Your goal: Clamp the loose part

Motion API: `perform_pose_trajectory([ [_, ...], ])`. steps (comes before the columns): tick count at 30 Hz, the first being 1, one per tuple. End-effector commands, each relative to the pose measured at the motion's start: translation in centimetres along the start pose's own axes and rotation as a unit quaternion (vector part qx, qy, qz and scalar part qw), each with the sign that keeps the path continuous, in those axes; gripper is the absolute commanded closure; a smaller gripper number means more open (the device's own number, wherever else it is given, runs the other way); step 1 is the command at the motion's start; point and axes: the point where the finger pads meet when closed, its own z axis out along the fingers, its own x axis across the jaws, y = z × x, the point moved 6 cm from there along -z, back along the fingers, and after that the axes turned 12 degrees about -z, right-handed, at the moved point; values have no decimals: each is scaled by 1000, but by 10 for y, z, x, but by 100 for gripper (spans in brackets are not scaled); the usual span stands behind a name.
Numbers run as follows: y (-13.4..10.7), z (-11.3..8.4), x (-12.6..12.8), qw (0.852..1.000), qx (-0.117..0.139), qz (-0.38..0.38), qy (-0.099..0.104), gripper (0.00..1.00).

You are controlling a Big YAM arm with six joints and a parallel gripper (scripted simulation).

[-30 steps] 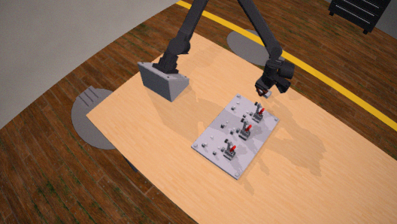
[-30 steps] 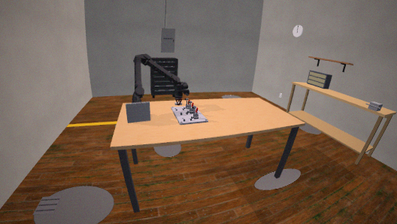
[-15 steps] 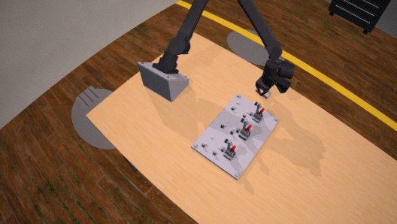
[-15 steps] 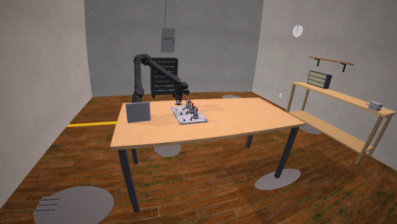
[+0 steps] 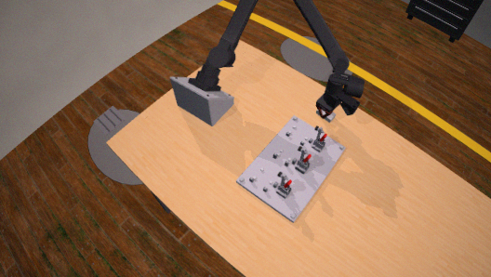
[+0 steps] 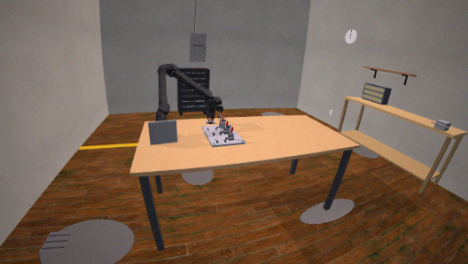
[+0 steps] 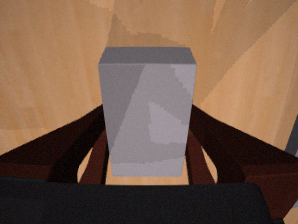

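- The part (image 5: 329, 117) (image 7: 149, 117) is by the near-robot end of the fixture plate (image 5: 304, 194) (image 6: 208, 131), off the plate and outside every nest, at or just above the table (image 5: 200, 181) (image 6: 288, 142) (image 7: 40, 50).
- The claw (image 5: 325, 112) (image 6: 211, 120) (image 7: 147, 111) is closed on the part, its fingers partly apart across the block's width, one against each long side.
- So the grasp looks done; carrying, seating and clamping are all left.
- The three red handles (image 5: 307, 159) (image 6: 228, 124) stand up from their clamps, and no bar lies on a part, so no clamp looks locked.
- Which nest fits is still to be judged; the pads are too small here to match with confidence.
- The part is a plain grey rectangular block, longer than wide, with crisp edges.
- Its broad face is smooth and dull, crossed by paler and darker patches that look like light and shadow.
- The end face is darker; no holes or marks show on the visible faces.
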Motion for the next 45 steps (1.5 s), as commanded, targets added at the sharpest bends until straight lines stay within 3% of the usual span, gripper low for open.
perform_pose_trajectory([
  [1,1,-1,-1,1000,-6,0,0,100],
  [14,2,-7,0,1000,-8,0,0,100],
  [21,14,-30,8,1000,-24,-12,4,100],
  [32,14,-55,7,1000,-22,-10,3,100],
  [45,12,-111,9,1000,-26,-14,2,100],
])
